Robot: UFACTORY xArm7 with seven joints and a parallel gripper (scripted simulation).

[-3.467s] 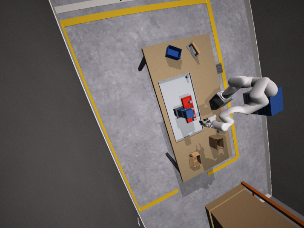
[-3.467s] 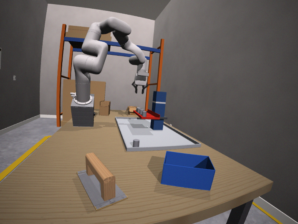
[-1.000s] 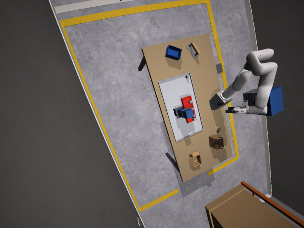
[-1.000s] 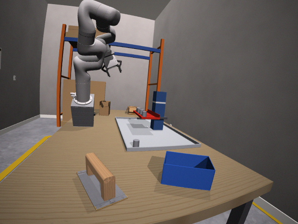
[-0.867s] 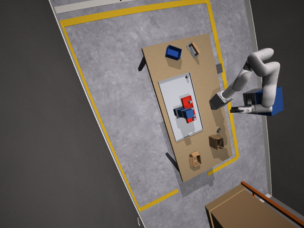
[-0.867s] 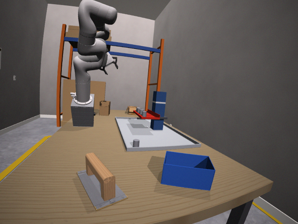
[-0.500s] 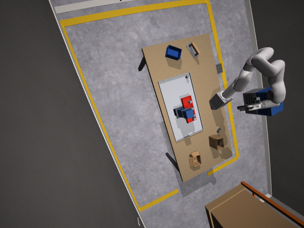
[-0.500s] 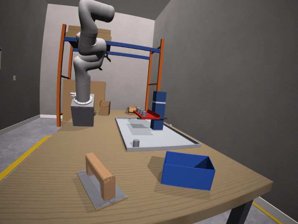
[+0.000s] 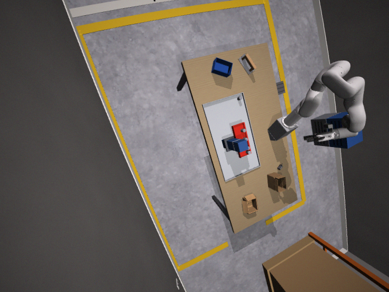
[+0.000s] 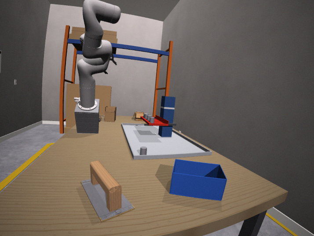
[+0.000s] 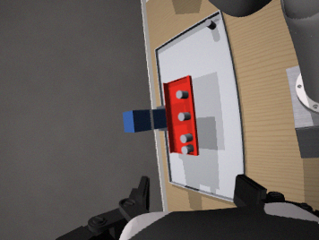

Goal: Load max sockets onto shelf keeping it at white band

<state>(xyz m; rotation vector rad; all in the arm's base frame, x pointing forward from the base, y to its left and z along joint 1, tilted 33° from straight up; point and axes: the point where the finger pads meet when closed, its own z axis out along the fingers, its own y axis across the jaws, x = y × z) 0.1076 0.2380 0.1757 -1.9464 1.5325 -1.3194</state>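
Wrist view first: the black two-finger gripper [image 11: 193, 199] is spread as wide as it goes with nothing between its fingers, and it hangs high and well off to the side of the work. In the top view the gripper [image 9: 309, 137] sits out past the table's edge, at about three o'clock from the red rimmed shelf [image 9: 241, 140], with the pale grey jointed arm [image 9: 340, 84] folded back above its dark grey block pedestal [image 9: 273, 132]. Four small grey cylinder sockets [image 11: 184, 116] stand in a line inside the red shelf's rim, and the shelf [image 10: 155, 120] juts out from the tall blue square post [image 10: 167, 115], sitting below the white band [image 10: 167, 108] that rings it. The fifth grey socket [image 10: 143, 150] stands alone on the light grey framed tray [image 10: 167, 152], up at twelve o'clock from the shelf in the top view, near the tray's corner. Further out on the wooden table [image 10: 50, 165] there's an open blue box [image 10: 197, 180] and a wooden handle on a grey plate [image 10: 106, 184].
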